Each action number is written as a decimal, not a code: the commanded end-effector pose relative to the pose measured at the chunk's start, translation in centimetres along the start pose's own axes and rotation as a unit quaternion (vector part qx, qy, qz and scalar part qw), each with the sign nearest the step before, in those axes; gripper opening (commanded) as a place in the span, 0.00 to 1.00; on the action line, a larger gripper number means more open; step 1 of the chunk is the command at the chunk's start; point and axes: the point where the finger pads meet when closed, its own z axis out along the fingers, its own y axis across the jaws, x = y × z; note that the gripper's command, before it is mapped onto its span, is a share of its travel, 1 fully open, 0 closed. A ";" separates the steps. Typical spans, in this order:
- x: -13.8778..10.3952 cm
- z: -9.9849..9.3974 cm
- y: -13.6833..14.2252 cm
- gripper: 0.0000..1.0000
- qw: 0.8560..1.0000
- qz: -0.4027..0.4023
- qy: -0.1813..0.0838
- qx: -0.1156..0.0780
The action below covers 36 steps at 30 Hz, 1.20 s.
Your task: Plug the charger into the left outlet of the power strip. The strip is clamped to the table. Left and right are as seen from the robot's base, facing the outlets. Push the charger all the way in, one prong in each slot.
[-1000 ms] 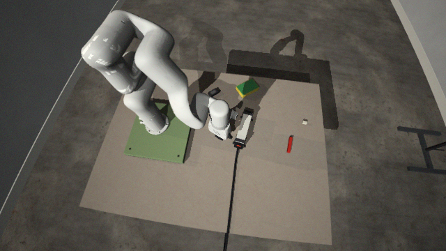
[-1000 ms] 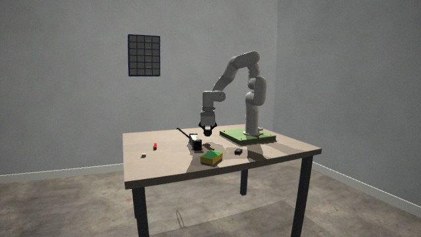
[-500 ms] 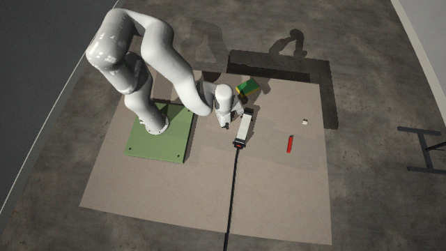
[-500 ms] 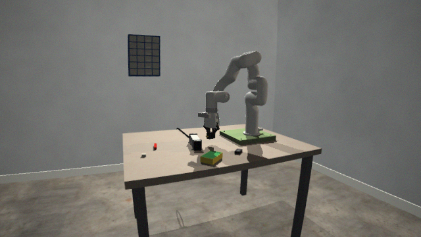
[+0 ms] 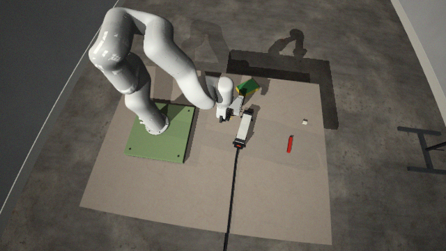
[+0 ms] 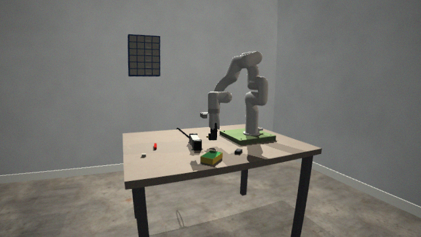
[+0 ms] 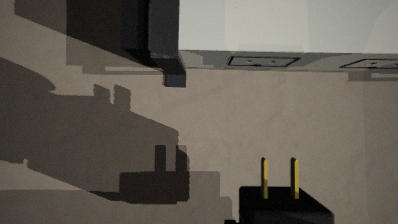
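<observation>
On the table (image 5: pixel 279 195), the power strip (image 5: pixel 244 126) lay clamped just beside the gripper (image 5: pixel 227 118), whose fingers were clamped on the charger (image 7: pixel 280 205). Its two prongs (image 7: pixel 264 177) faced the left outlet (image 7: pixel 262 61) but stood apart from it; alignment and the full push remained.

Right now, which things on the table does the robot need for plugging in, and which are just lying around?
Needed:
claw, shut on the charger
black charger with two yellow prongs
white power strip

Just lying around:
green and yellow block
red stick
small white piece
small black piece
</observation>
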 end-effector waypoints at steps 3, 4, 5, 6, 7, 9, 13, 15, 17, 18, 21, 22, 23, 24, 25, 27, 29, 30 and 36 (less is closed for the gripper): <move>0.1 -0.1 -0.2 0.00 1.000 0.013 0.001 0.001; 0.1 -0.1 -0.2 0.00 1.000 0.013 0.001 0.001; 0.1 -0.1 -0.2 0.00 1.000 0.013 0.001 0.001; 0.1 -0.1 -0.2 0.00 1.000 0.013 0.001 0.001; 0.1 -0.1 -0.2 0.00 1.000 0.013 0.001 0.001; 0.1 -0.1 -0.2 0.00 1.000 0.013 0.001 0.001; 0.1 0.0 -0.2 0.00 1.000 0.013 0.001 0.001; 0.1 0.1 -0.2 0.00 1.000 0.013 0.001 0.001; 0.1 0.2 -0.2 0.00 1.000 0.013 0.001 0.001; 0.1 0.3 -0.2 0.00 1.000 0.014 0.001 0.001; 0.1 0.3 -0.2 0.00 1.000 0.014 0.001 0.001; 0.1 0.4 -0.2 0.00 1.000 0.014 0.001 0.001; 0.1 0.5 -0.2 0.00 1.000 0.014 0.001 0.001; 0.1 0.6 -0.2 0.00 1.000 0.014 0.001 0.001; 0.1 0.7 -0.2 0.00 1.000 0.014 0.001 0.001; 0.1 0.8 -0.2 0.00 1.000 0.014 0.001 0.001; 0.1 1.0 -0.2 0.00 1.000 0.014 0.001 0.001; 0.1 1.1 -0.2 0.00 1.000 0.014 0.001 0.001; 0.1 1.8 -0.2 0.00 1.000 0.014 0.001 0.001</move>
